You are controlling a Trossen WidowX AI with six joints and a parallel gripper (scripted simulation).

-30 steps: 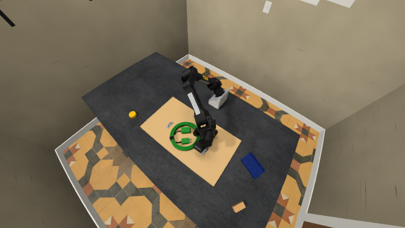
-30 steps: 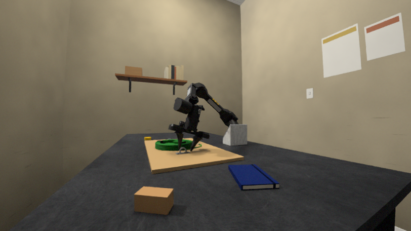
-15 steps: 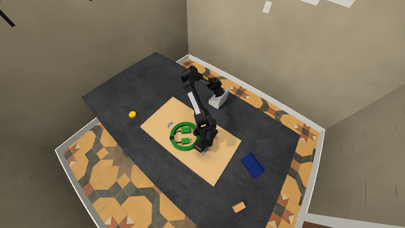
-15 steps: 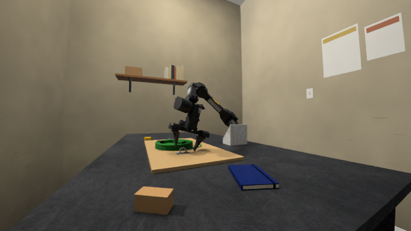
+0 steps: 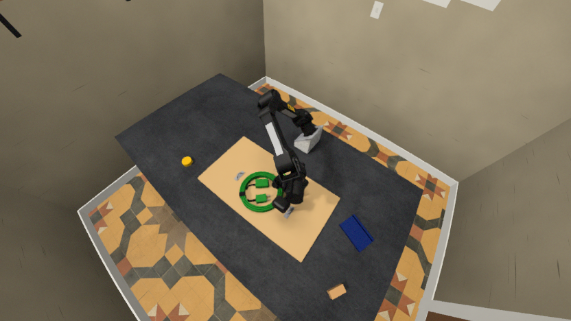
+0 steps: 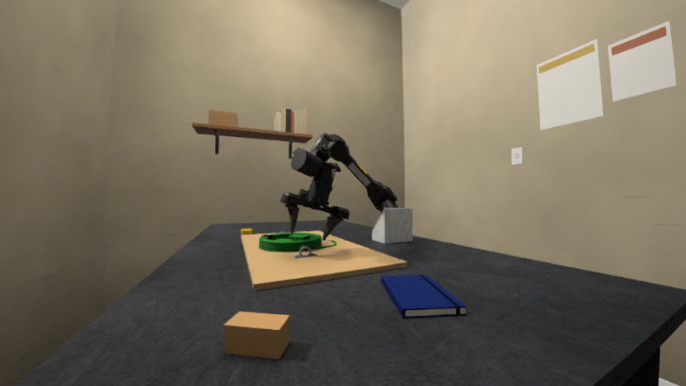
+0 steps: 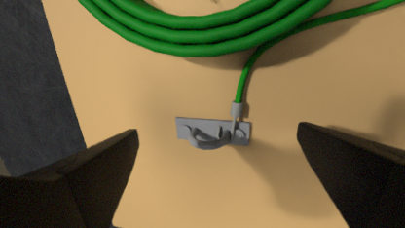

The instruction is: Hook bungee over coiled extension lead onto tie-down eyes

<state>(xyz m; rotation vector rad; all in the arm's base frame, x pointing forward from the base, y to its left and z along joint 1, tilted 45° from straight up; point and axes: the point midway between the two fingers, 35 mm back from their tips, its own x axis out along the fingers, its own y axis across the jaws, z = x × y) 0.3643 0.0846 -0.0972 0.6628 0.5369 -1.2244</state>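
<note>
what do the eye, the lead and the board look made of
Eye: dull grey, likely cast metal; matte, no shine. Lead: smooth green sheath, probably rubber or plastic, soft highlights. Board: flat, even tan, maybe wood; no grain shows.
</note>
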